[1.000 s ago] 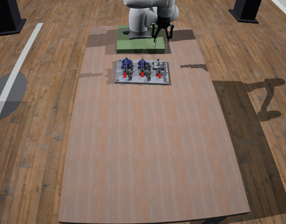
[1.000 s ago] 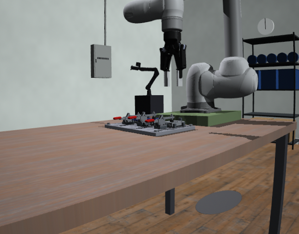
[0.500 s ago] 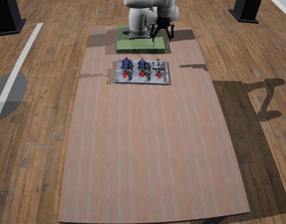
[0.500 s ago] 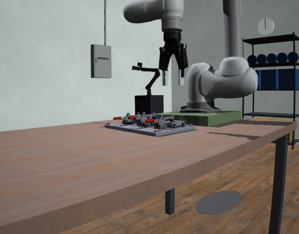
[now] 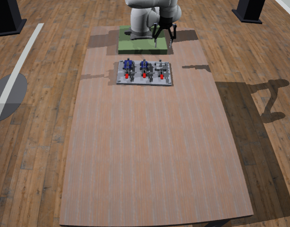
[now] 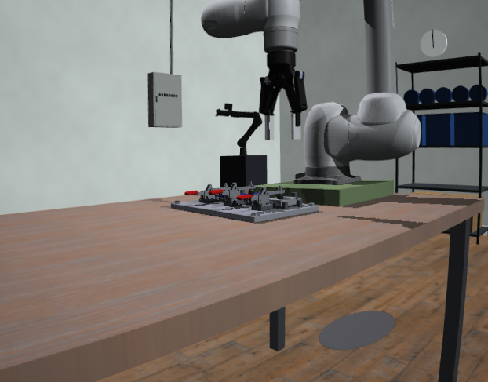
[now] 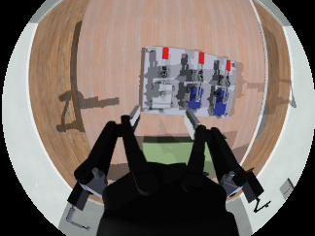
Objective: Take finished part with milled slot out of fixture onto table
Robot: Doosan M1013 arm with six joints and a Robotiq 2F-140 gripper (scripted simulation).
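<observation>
The gripper (image 5: pixel 163 45) (image 6: pixel 282 132) (image 7: pixel 162 114) hangs in the air, fingers pointing down, spread apart with nothing between them. Below the fingertips and off to their side is a gray fixture plate (image 5: pixel 142 81) (image 6: pixel 256 219) (image 7: pixel 147 56), lying on a wood-grained table (image 5: pixel 155 148) (image 6: pixel 137 263) (image 7: pixel 117 37). The fixture carries a row of three clamps with red handles. The finished part (image 5: pixel 159 66) (image 6: pixel 288 202) (image 7: pixel 161 99), pale gray, is in the fixture's end nest, the one nearest the fingers; its slot is too small to make out. Farther from the fingers come the middle blue blank (image 5: pixel 144 65) (image 7: pixel 193 100) and then the outer blue blank (image 5: pixel 127 64) (image 7: pixel 220 103), each in its own nest. All three red handles stretch away from the fingers' side of the plate. Behind the fingers, the arm (image 5: pixel 140 22) (image 6: pixel 378 41) stands on a green block (image 5: pixel 142 51) (image 6: pixel 367 193) (image 7: pixel 170 153).
</observation>
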